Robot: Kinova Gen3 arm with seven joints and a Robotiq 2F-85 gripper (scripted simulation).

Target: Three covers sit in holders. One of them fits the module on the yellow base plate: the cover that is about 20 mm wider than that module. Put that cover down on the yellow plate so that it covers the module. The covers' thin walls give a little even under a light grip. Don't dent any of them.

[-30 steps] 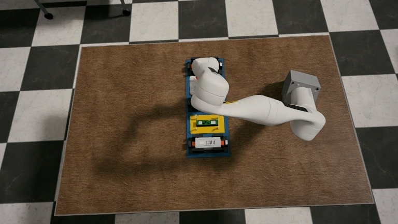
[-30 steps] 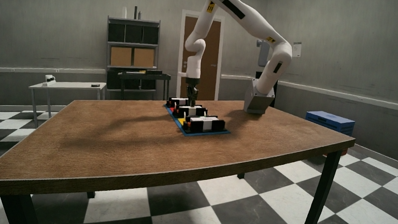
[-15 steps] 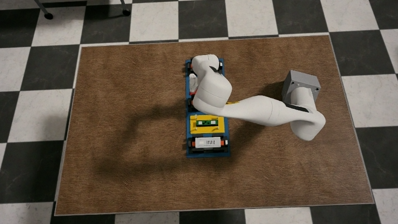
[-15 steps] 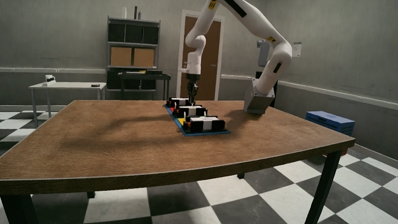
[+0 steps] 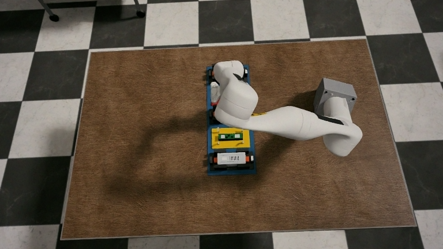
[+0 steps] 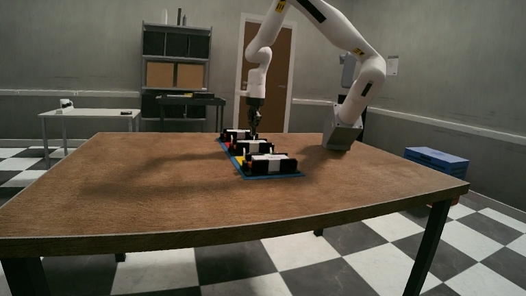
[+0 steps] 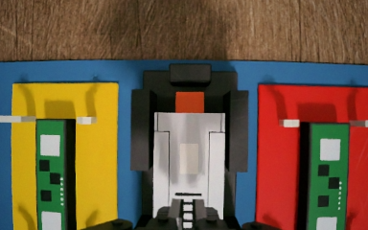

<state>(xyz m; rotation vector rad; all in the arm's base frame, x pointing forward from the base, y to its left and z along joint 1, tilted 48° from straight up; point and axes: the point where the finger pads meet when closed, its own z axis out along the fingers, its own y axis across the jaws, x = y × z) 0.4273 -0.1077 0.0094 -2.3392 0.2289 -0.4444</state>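
The yellow plate [image 5: 214,144] [image 7: 98,168] carries a green module [image 5: 230,136] [image 7: 50,179] with white and black parts, uncovered. A white cover [image 7: 189,134] [image 6: 255,146] sits in the middle holder, between the yellow and red plates; no dent shows on its visible part. My gripper [image 7: 187,215] [image 6: 253,133] is shut with nothing between its fingertips, above this cover. Another white cover [image 5: 231,158] [image 6: 271,157] sits in the near holder beside the yellow plate. A third cover [image 6: 238,132] sits in the far holder. The arm hides the middle and far covers in the top view.
White posts [image 7: 86,120] stand around the module. The red plate [image 7: 273,192] bears another green module [image 7: 330,165] with white posts. Dark holder walls [image 7: 142,129] [image 7: 238,129] flank the middle cover. All stand on a blue board [image 7: 126,72] on the brown table [image 5: 146,86].
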